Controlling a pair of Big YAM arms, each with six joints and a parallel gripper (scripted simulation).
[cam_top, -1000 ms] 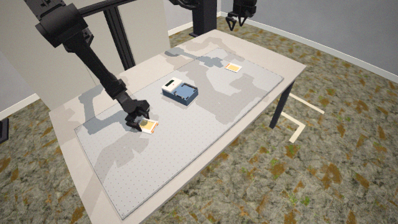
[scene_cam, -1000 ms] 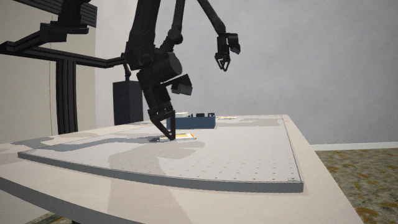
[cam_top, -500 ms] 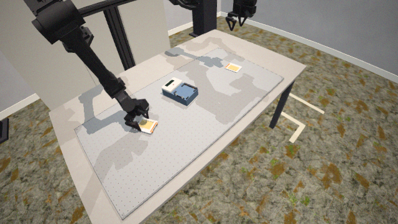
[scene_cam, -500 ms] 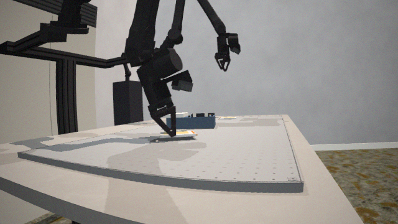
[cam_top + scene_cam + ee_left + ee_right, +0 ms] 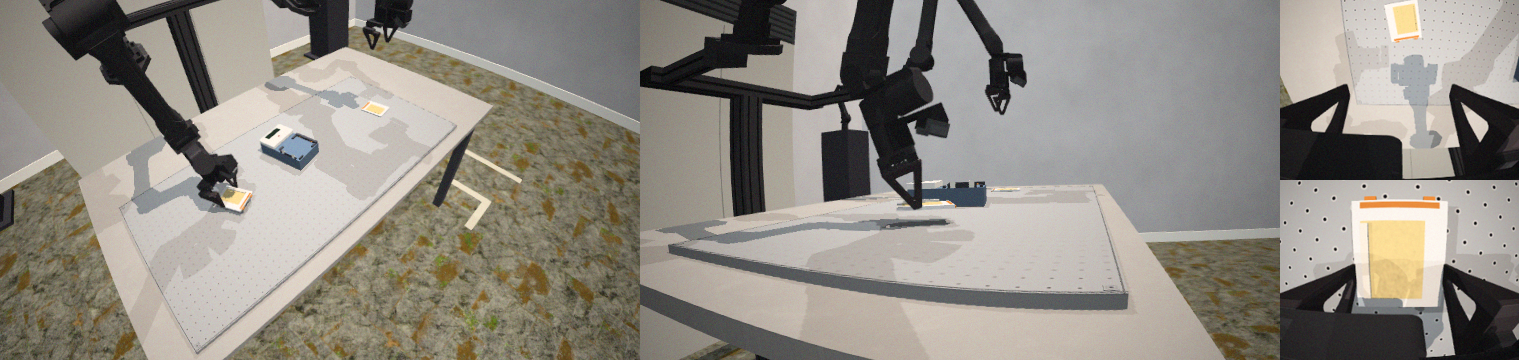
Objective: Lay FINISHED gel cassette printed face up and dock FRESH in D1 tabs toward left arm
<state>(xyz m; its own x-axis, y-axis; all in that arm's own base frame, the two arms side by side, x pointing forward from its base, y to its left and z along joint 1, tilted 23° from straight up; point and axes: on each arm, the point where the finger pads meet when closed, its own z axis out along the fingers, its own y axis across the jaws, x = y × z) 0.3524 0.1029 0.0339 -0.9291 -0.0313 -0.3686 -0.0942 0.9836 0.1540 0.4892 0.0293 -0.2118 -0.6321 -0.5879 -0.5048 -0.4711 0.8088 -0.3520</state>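
Beyond the tabletop, we see a mottled floor (image 5: 500, 310) (image 5: 1245, 290) (image 5: 1284, 94) in grey, rusty brown and some green. A plain grey wall (image 5: 525, 60) (image 5: 1115, 125) rises behind, with a pale skirting board (image 5: 480, 75) (image 5: 1190, 235) along its foot. We also notice a beige panel (image 5: 235, 55) (image 5: 685, 145), a dark table leg (image 5: 452, 170), and near it a bent, cream-coloured strip (image 5: 480, 212) lying on the floor.
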